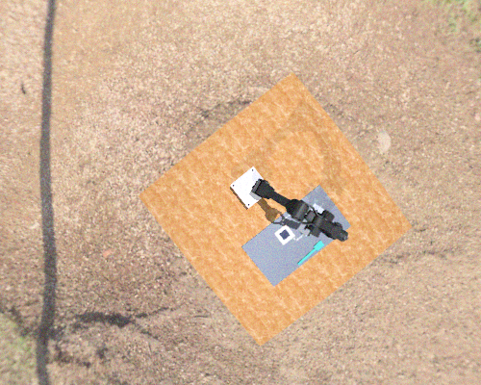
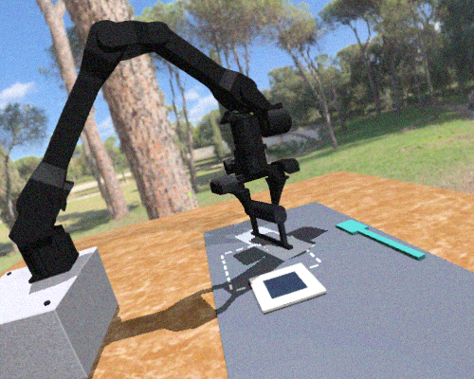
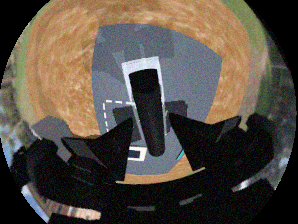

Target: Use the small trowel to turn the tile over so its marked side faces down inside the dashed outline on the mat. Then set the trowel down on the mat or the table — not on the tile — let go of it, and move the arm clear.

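Observation:
The trowel (image 2: 269, 212) (image 3: 152, 135) has a thick black handle on two thin posts above a flat pale blade. The blade appears to rest on the mat, across the far part of the dashed outline (image 2: 227, 275) (image 3: 106, 116). My gripper (image 2: 262, 206) (image 3: 150, 118) is open, pointing down, with its fingers on either side of the handle and gaps beside it in the wrist view. The tile (image 1: 285, 234) (image 2: 285, 285) (image 3: 135, 154) lies flat with its dark square facing up, at the near side of the outline, mostly outside it. It hides part of the near dashed line.
A teal flat-headed tool (image 1: 312, 255) (image 2: 392, 243) (image 3: 180, 154) lies along the edge of the grey mat (image 1: 268, 260) (image 2: 388, 322). The arm's white base box (image 1: 241, 185) (image 2: 80, 322) stands on the orange table (image 1: 215, 212) beside the mat. The arm reaches over the mat.

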Available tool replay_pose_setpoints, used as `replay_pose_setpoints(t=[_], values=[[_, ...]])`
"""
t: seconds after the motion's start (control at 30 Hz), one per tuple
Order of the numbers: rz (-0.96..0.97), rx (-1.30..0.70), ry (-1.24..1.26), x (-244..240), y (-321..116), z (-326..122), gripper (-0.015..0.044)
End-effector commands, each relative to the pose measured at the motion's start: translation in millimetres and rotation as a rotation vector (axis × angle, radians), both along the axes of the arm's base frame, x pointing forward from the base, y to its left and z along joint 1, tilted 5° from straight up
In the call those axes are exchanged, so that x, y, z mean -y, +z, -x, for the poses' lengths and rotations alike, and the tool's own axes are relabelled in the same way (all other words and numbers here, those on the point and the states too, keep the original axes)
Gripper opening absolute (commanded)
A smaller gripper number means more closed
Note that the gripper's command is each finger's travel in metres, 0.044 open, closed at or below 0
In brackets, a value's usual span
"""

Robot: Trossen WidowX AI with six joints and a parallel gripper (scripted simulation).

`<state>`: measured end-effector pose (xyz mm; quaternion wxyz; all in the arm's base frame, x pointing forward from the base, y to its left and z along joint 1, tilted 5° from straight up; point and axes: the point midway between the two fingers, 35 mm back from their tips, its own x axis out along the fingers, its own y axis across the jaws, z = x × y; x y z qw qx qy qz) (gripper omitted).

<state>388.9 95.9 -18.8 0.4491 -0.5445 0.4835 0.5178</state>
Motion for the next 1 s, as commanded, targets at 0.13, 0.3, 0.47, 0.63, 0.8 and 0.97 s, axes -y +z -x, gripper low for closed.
replay_pose_setpoints(t=[0.13, 0.3, 0.47, 0.63, 0.8, 0.97], values=[[-0.004, 0.001, -0.005, -0.5, 0.1, -0.2, 0.027], [-0.004, 0.002, -0.021, -2.2, 35.5, 1.3, 0.027], [-0.004, 0.002, -0.026, -2.4, 45.5, 2.4, 0.027], [-0.004, 0.002, -0.026, -2.4, 45.2, 2.3, 0.027], [-0.004, 0.001, -0.01, -2.1, 38.2, 1.5, 0.027], [-0.004, 0.0, 0.008, -1.7, 30.1, 0.8, 0.027]])
